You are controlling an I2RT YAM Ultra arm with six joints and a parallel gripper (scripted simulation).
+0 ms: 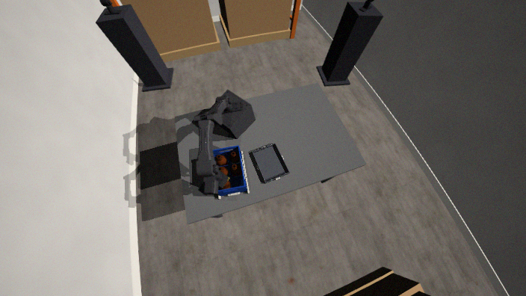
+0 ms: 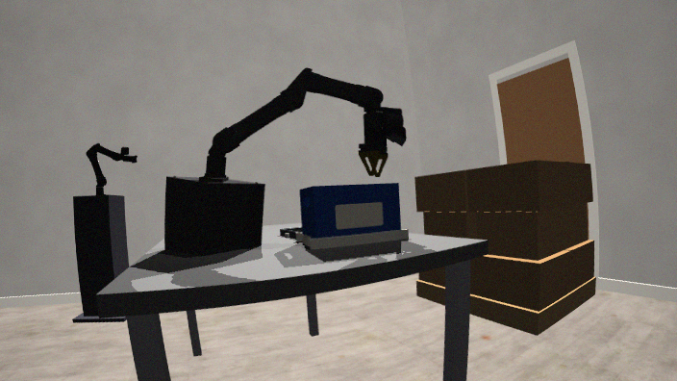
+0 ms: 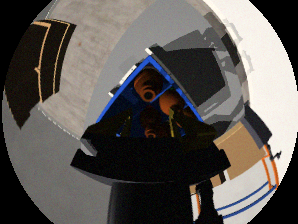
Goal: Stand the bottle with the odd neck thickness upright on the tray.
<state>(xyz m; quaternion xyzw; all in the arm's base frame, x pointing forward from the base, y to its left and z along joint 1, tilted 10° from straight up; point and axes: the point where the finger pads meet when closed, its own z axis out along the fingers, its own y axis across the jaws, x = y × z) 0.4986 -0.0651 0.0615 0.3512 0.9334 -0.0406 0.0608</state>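
A blue crate (image 1: 229, 168) stands on the grey table with several brown bottles upright in it (image 1: 221, 160); the arm covers part of them. The crate also shows in the side view (image 2: 350, 210) and in the wrist view (image 3: 149, 92), where bottle tops (image 3: 148, 87) are visible. The dark tray (image 1: 268, 163) lies empty on the table just right of the crate. My gripper (image 2: 373, 169) hangs above the crate's near end, clear of the rim, fingers pointing down. It is open and holds nothing. In the top view it is over the crate's front left corner (image 1: 220, 183).
The arm's dark base block (image 1: 233, 116) stands on the table behind the crate. Two dark pillars (image 1: 134, 46) (image 1: 349, 41) and stacked cardboard boxes (image 2: 505, 241) stand on the floor around the table.
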